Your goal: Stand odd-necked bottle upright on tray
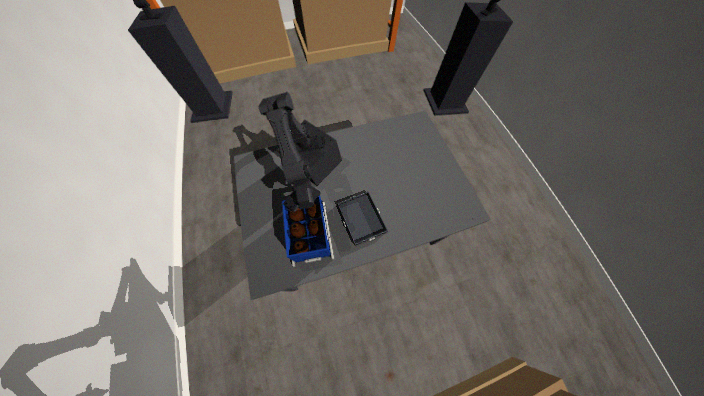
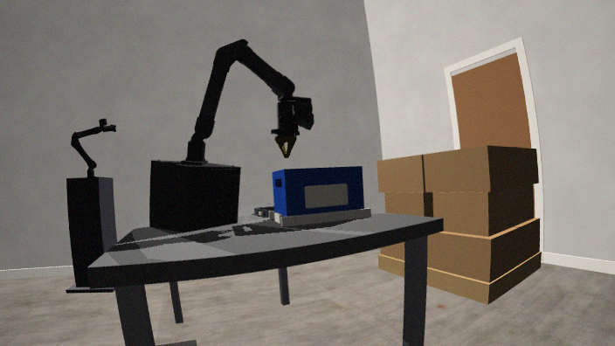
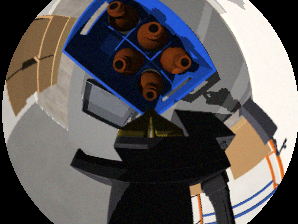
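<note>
A blue crate stands on the table and holds several brown bottles, all upright in their compartments. The crate also shows in the side view and in the wrist view. The dark tray lies just right of the crate and is empty. My gripper hangs above the near end of the crate, well clear of the bottle tops. Its fingers are shut with nothing between them; in the wrist view the tips meet at a point just below the nearest bottle.
The black arm base stands on the table behind the crate. Stacked cardboard boxes stand right of the table. Two dark pillars stand at the far corners.
</note>
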Motion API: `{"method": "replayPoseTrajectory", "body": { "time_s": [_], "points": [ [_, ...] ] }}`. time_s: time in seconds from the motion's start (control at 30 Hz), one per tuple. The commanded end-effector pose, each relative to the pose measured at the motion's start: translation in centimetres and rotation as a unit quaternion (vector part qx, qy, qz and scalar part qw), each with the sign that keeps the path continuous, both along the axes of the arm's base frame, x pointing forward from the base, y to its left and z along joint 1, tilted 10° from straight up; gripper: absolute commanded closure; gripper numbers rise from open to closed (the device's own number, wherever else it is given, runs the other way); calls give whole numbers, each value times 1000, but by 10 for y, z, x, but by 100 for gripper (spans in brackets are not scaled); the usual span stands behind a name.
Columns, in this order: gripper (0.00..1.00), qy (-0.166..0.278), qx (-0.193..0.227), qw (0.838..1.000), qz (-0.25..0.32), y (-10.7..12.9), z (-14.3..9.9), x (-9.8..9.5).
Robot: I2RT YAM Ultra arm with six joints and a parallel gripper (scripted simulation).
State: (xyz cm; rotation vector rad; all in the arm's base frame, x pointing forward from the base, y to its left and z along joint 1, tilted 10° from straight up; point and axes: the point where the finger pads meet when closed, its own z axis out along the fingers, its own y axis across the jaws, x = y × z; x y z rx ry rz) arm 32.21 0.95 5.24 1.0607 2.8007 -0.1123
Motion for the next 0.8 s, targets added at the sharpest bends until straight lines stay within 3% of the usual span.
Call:
{"method": "replayPoseTrajectory", "body": {
  "time_s": [0.0, 0.1, 0.13, 0.77],
  "points": [
    [100, -12, -2, 1000, 5, 4, 10, -1],
    [100, -12, -2, 1000, 5, 4, 10, -1],
    [39, -12, -2, 1000, 5, 4, 10, -1],
    [39, -12, -2, 1000, 5, 4, 10, -1]
  ]
}}
